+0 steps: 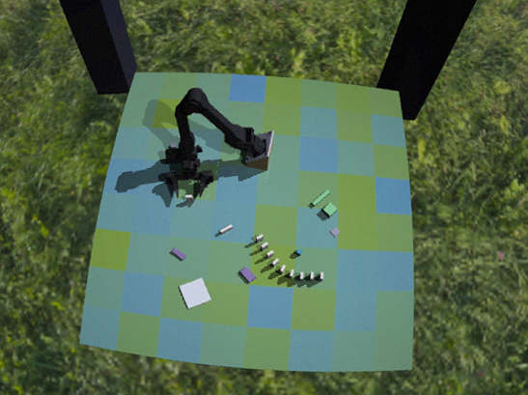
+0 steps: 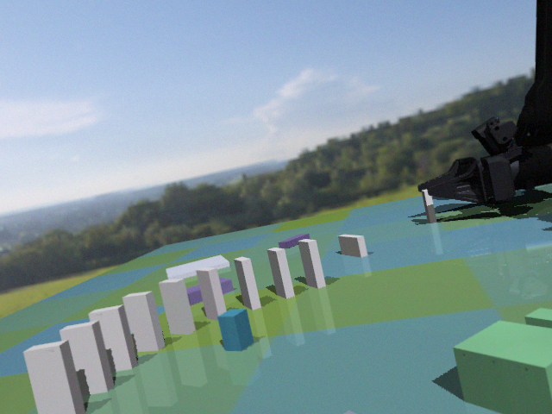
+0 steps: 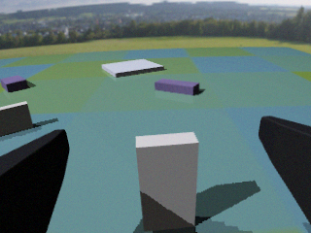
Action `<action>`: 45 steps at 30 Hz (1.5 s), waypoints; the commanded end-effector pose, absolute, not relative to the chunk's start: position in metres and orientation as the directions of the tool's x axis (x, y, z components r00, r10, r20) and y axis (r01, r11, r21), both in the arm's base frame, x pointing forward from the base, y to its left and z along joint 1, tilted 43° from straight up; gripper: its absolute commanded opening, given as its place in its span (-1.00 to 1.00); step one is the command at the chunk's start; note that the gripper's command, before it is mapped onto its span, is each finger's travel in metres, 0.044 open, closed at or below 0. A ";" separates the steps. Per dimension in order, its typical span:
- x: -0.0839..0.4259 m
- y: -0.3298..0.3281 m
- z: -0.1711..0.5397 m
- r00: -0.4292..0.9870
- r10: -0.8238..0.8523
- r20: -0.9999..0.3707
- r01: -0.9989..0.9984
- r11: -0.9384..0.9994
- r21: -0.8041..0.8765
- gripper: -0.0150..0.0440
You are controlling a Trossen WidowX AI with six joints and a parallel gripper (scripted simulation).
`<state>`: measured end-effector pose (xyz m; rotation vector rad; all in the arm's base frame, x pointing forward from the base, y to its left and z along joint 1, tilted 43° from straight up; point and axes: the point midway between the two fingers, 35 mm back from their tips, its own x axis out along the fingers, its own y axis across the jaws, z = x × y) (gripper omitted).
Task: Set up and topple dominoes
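1. Grass and distant trees surround the checkered surface (image 1: 369,342) (image 2: 334,360) (image 3: 97,150), on which a curved row of nine dominoes (image 1: 269,254) (image 2: 176,307) is seen upright, with a blue block (image 1: 298,252) (image 2: 235,330) near its inner side.

2. The pincer (image 1: 188,195) (image 2: 421,188) (image 3: 166,132) is spread wide, and nothing is gripped. The upright loose domino (image 1: 188,197) (image 2: 429,207) (image 3: 167,180) is seen between the fingers, with a gap on either side, its base apparently on the surface.

3. That domino is placed well apart from the row. Its set-down is therefore judged to be a staging stop, perhaps for a fresh grip, with neither end of the row yet extended.

4. The second loose domino (image 1: 225,229) (image 2: 352,245) (image 3: 15,118) is seen lying on its side, outside the pincer, between the upright loose one and the near end of the row.

5. Next, the upright piece should be regripped squarely and carried to a row end at matching spacing; if the pincer is withdrawn first, a straight retreat is called for, since a sideways brush could topple it. The final push should be left until both pieces are placed.
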<state>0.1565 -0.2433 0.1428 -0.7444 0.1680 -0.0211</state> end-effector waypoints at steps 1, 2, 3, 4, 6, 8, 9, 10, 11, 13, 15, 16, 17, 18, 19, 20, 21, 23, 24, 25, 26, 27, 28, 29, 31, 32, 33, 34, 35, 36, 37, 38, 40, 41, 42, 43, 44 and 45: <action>0.160 -0.232 0.157 0.986 -0.077 -0.145 -0.042 0.736 -0.676 1.00; 0.161 -0.226 0.163 0.986 -0.078 -0.145 -0.042 0.736 -0.675 1.00; 0.162 -0.220 0.169 0.986 -0.078 -0.145 -0.041 0.737 -0.675 1.00; 0.163 -0.215 0.174 0.986 -0.078 -0.145 -0.041 0.737 -0.674 1.00; 0.164 -0.211 0.177 0.986 -0.078 -0.145 -0.040 0.738 -0.674 1.00; 0.164 -0.211 0.177 0.986 -0.078 -0.145 -0.040 0.738 -0.674 1.00; 0.165 -0.211 0.177 0.986 -0.080 -0.150 -0.042 0.741 -0.670 1.00; 0.167 -0.213 0.176 0.983 -0.083 -0.165 -0.047 0.751 -0.659 1.00; 0.170 -0.215 0.174 0.978 -0.089 -0.191 -0.055 0.766 -0.640 1.00; 0.180 -0.220 0.169 0.956 -0.107 -0.273 -0.075 0.812 -0.579 1.00; 0.193 -0.225 0.161 0.910 -0.131 -0.392 -0.089 0.864 -0.495 1.00; 0.199 -0.226 0.158 0.880 -0.143 -0.453 -0.090 0.886 -0.454 1.00; 0.205 -0.227 0.155 0.845 -0.156 -0.512 -0.086 0.905 -0.418 1.00; 0.210 -0.228 0.152 0.805 -0.170 -0.568 -0.078 0.919 -0.386 1.00; 0.214 -0.227 0.150 0.764 -0.179 -0.620 -0.075 0.930 -0.359 1.00; 0.218 -0.225 0.149 0.718 -0.189 -0.669 -0.069 0.938 -0.338 1.00; 0.221 -0.223 0.149 0.670 -0.201 -0.715 -0.061 0.944 -0.323 1.00; 0.226 -0.219 0.149 0.563 -0.233 -0.793 -0.041 0.950 -0.308 1.00; 0.226 -0.216 0.150 0.506 -0.253 -0.825 -0.029 0.951 -0.309 1.00; 0.227 -0.213 0.152 0.447 -0.276 -0.851 -0.018 0.948 -0.317 1.00; 0.225 -0.210 0.152 0.382 -0.299 -0.874 -0.004 0.946 -0.325 1.00; 0.223 -0.207 0.153 0.315 -0.327 -0.891 0.010 0.940 -0.341 1.00; 0.221 -0.205 0.155 0.250 -0.358 -0.900 0.021 0.931 -0.365 1.00; 0.219 -0.201 0.157 0.185 -0.387 -0.903 0.024 0.921 -0.389 1.00; 0.213 -0.194 0.165 0.064 -0.458 -0.886 0.021 0.889 -0.458 1.00; 0.209 -0.192 0.172 0.006 -0.503 -0.865 0.017 0.864 -0.502 1.00; 0.206 -0.190 0.179 -0.046 -0.550 -0.834 0.008 0.835 -0.550 1.00; 0.203 -0.189 0.188 -0.091 -0.598 -0.796 -0.005 0.800 -0.600 1.00; 0.201 -0.188 0.195 -0.120 -0.637 -0.761 -0.018 0.768 -0.640 1.00; 0.200 -0.187 0.200 -0.136 -0.661 -0.738 -0.027 0.747 -0.664 1.00; 0.200 -0.187 0.202 -0.141 -0.669 -0.730 -0.030 0.740 -0.672 1.00; 0.200 -0.187 0.202 -0.141 -0.669 -0.730 -0.030 0.740 -0.672 1.00; 0.200 -0.187 0.202 -0.141 -0.669 -0.730 -0.030 0.740 -0.672 1.00; 0.200 -0.187 0.202 -0.141 -0.669 -0.730 -0.030 0.740 -0.672 1.00; 0.200 -0.187 0.202 -0.141 -0.669 -0.730 -0.030 0.740 -0.672 1.00; 0.200 -0.187 0.202 -0.141 -0.669 -0.730 -0.030 0.740 -0.672 1.00; 0.200 -0.187 0.202 -0.141 -0.669 -0.730 -0.030 0.740 -0.672 1.00; 0.200 -0.187 0.202 -0.141 -0.669 -0.730 -0.030 0.740 -0.672 1.00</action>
